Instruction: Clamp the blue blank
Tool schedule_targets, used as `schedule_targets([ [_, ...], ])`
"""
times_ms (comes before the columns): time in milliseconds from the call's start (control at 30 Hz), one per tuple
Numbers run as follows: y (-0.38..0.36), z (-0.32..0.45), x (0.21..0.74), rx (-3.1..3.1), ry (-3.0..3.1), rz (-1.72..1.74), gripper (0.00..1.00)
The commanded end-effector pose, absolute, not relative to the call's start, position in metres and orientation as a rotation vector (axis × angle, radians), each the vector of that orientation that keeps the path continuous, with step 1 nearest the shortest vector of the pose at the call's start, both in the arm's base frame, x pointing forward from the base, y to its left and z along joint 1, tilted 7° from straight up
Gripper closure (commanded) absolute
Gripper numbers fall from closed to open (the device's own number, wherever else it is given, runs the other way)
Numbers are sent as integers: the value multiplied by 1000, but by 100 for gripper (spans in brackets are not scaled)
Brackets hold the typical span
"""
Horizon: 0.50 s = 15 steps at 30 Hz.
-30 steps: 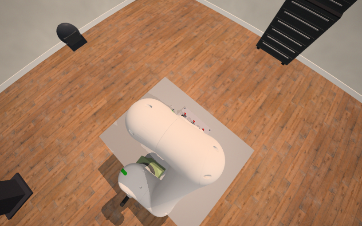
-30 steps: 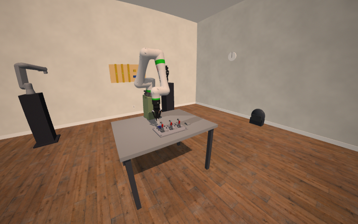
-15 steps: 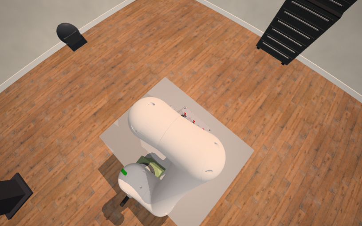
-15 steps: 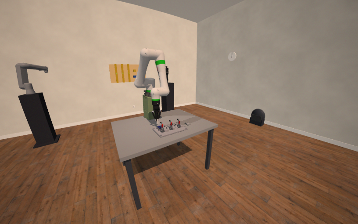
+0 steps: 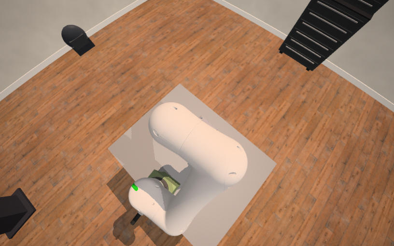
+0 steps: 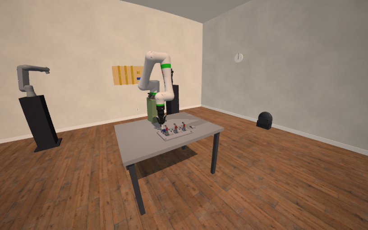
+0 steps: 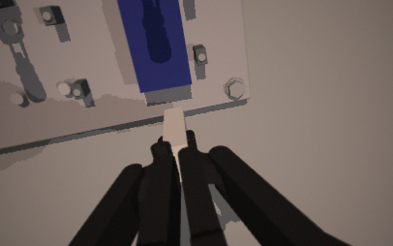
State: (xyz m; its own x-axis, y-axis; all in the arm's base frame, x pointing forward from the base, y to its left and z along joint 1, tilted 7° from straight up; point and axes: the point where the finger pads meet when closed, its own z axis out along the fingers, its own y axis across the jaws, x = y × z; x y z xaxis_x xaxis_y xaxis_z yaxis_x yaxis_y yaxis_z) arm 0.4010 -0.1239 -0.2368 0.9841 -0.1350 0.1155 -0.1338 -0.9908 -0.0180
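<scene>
1. Reaching down over the counter (image 5: 255,162) (image 6: 135,140) (image 7: 315,155), the white arm (image 5: 200,142) (image 6: 168,81) had its black pincer (image 6: 162,126) (image 7: 176,122) clenched, fingers together, a pale tip piece (image 7: 174,123) jutting toward 12 o'clock in the wrist view!
2. And there was the blue blank (image 6: 163,130) (image 7: 155,48), on the base plate (image 5: 207,122) (image 6: 176,137) (image 7: 220,29), toward its 9 o'clock end in the exterior view. From the wrist, it ran up toward 12 o'clock from the pale tip. Contact with its pads and blocks? Too small to tell.
3. Three red handles (image 6: 167,129) stood up along the plate, the first just beside the blank at 3 o'clock, exterior view. No level bar could be made out.
4. Off the plate's 2 o'clock side sat a small grey piece (image 6: 192,127) on the counter; its slot was too small to make out.
5. From the top, the arm hid the pincer and the blank!

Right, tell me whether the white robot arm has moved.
Yes. In the top view, the white robot arm has shifted toward the grey table's upper-right edge.
</scene>
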Motion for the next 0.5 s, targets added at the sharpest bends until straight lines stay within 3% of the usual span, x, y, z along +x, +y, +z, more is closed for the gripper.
schedule_targets([
  [0, -124, -237, 401, -3119, 211, -183, 100],
  [467, -124, -239, 401, -3119, 211, -183, 100],
])
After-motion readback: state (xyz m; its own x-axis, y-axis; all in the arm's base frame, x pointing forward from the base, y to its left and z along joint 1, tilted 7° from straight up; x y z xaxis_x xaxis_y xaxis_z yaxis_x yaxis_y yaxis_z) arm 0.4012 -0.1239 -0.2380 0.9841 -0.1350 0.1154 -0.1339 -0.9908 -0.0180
